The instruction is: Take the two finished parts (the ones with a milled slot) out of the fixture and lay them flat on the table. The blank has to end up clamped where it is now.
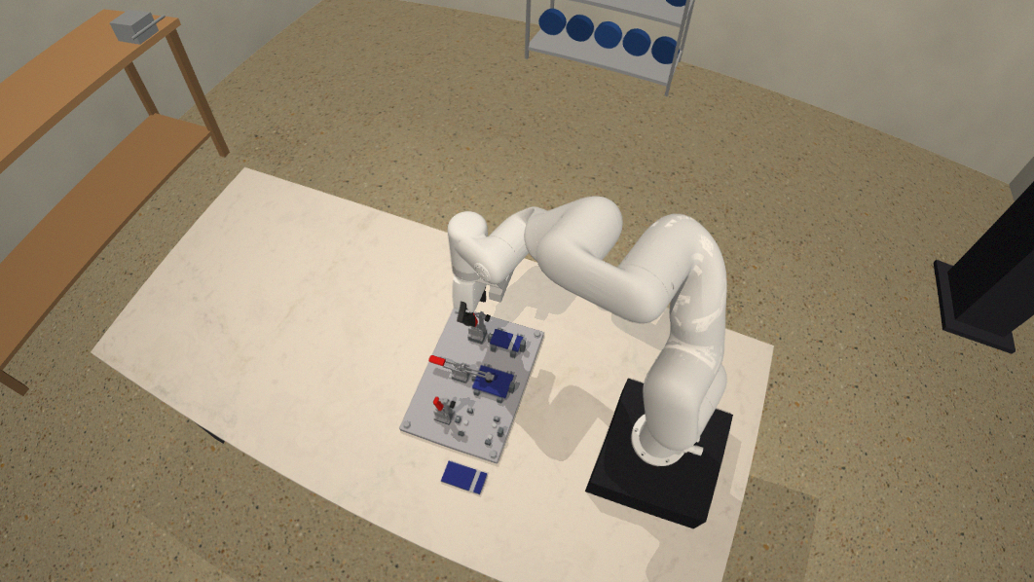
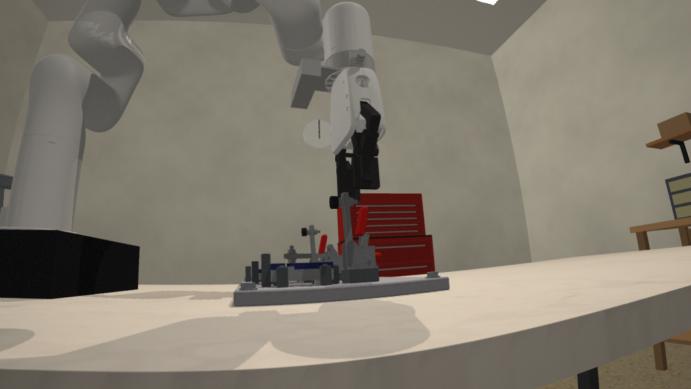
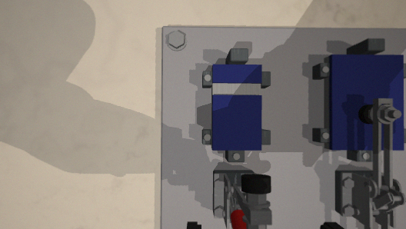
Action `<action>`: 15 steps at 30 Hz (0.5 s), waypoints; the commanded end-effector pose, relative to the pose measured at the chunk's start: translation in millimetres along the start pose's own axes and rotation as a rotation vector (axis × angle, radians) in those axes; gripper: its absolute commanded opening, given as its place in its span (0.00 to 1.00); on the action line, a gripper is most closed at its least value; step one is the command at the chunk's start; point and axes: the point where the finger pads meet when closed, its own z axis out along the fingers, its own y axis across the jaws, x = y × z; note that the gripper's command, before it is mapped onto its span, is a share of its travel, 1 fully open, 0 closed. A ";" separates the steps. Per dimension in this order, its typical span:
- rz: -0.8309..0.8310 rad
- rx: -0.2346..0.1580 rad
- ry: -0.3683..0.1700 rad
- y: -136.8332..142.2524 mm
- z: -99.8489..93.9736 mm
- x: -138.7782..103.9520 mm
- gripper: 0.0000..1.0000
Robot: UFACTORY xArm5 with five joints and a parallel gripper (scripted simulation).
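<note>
A finished blue part [image 1: 501, 340] [image 3: 237, 123] with a pale slot sits between posts at the far station of the fixture plate [image 1: 422, 412] [image 2: 338, 294] [image 3: 181, 77]. That station's clamp [image 2: 347, 227] [image 3: 262, 215] stands raised off the part. The blank [image 1: 498, 389] [image 3: 350, 81] sits at the middle station with its clamp arm [image 3: 377, 150] down on it. The other finished part [image 1: 460, 475] lies flat on the table beside the plate. My gripper [image 1: 475, 306] [image 2: 358, 190] [image 3: 262, 227] is open and empty, at the top of the far station's raised clamp; any contact is unclear.
The third station's clamp [image 1: 442, 413] is upright, with bare posts beside it. The black base block [image 1: 662, 488] [image 2: 62, 263] stands on the table [image 1: 289, 304] [image 2: 507, 299]. A red tool cabinet [image 2: 401, 254] is behind the fixture in the exterior view.
</note>
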 end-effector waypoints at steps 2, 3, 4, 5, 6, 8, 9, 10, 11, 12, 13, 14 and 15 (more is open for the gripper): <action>0.000 0.001 -0.004 -0.4 -1.3 -1.2 1.00; 0.000 0.001 -0.004 -0.4 -1.0 -1.2 1.00; 0.000 0.001 -0.004 -0.4 -0.7 -1.2 1.00; 0.000 0.001 -0.004 -0.4 -0.2 -1.2 1.00; 0.000 0.001 -0.004 -0.4 0.5 -1.2 1.00; 0.000 0.001 -0.004 -0.4 2.1 -1.2 1.00; 0.000 0.001 -0.004 -0.4 3.0 -1.2 1.00; 0.000 0.001 -0.004 -0.4 4.0 -1.2 1.00; 0.000 0.001 -0.004 -0.4 5.1 -1.2 1.00; 0.000 0.001 -0.004 -0.4 6.1 -1.2 1.00; 0.000 0.001 -0.004 -0.5 7.1 -1.2 1.00; 0.000 0.001 -0.004 -0.5 8.0 -1.3 1.00; 0.000 0.001 -0.004 -0.5 8.9 -1.3 1.00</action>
